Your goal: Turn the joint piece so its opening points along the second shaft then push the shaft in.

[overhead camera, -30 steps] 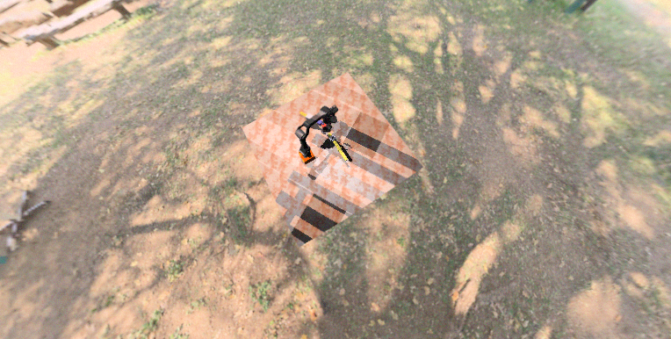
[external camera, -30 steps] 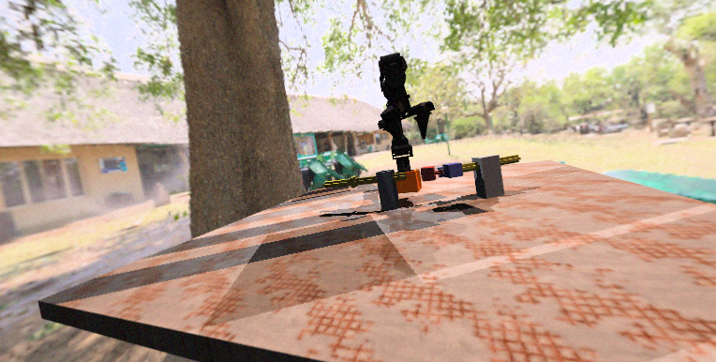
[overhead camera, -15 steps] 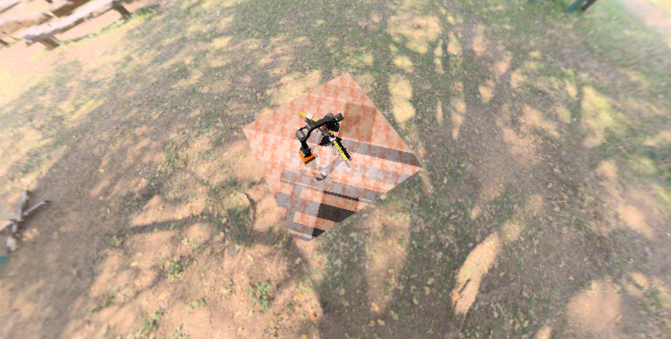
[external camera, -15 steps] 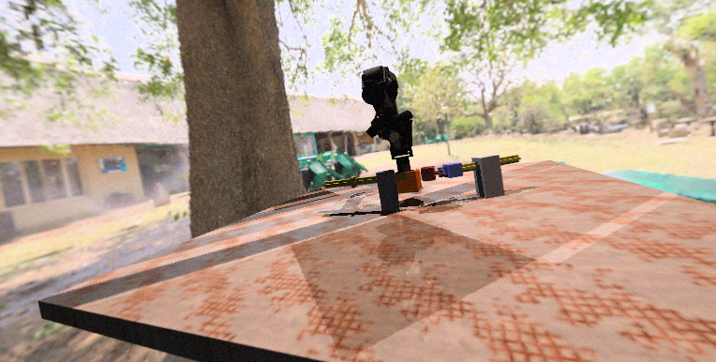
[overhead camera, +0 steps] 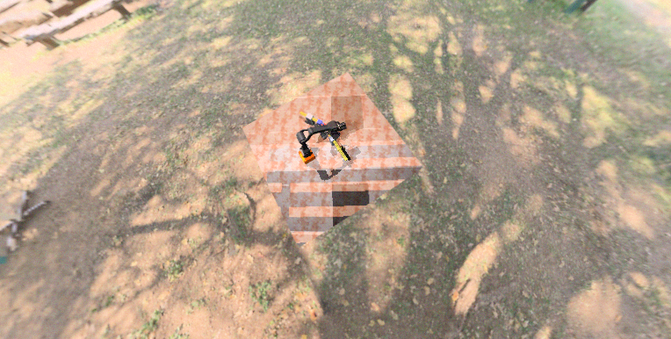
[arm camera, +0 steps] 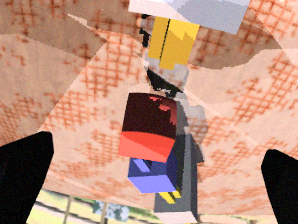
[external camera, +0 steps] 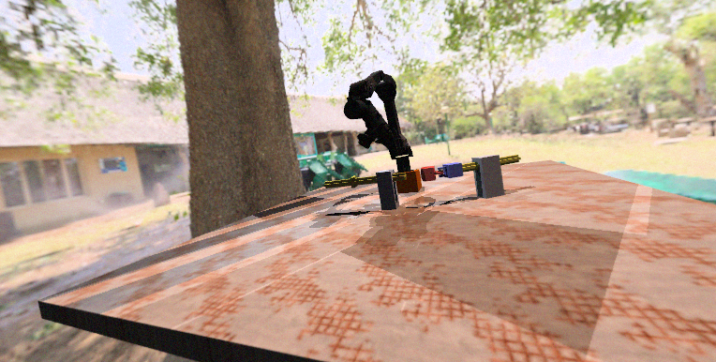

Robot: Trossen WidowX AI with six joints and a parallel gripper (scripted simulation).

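Black pincer (arm camera: 152, 183) hung wide open, gripping nothing, above the red joint (arm camera: 149, 128) and blue piece (arm camera: 154, 176) on the bench (external camera: 500, 269).

The slim matte-black jointed arm (external camera: 377, 118) has rounded, bulky joint housings and rises from a small orange box-shaped base (external camera: 411, 182). Its pincer (arm camera: 149, 183) has two plain black fingers.

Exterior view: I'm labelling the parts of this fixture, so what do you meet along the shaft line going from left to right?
Yellow shaft → dark grey block → orange arm base → red piece → blue piece → lighter grey block → yellow shaft end.
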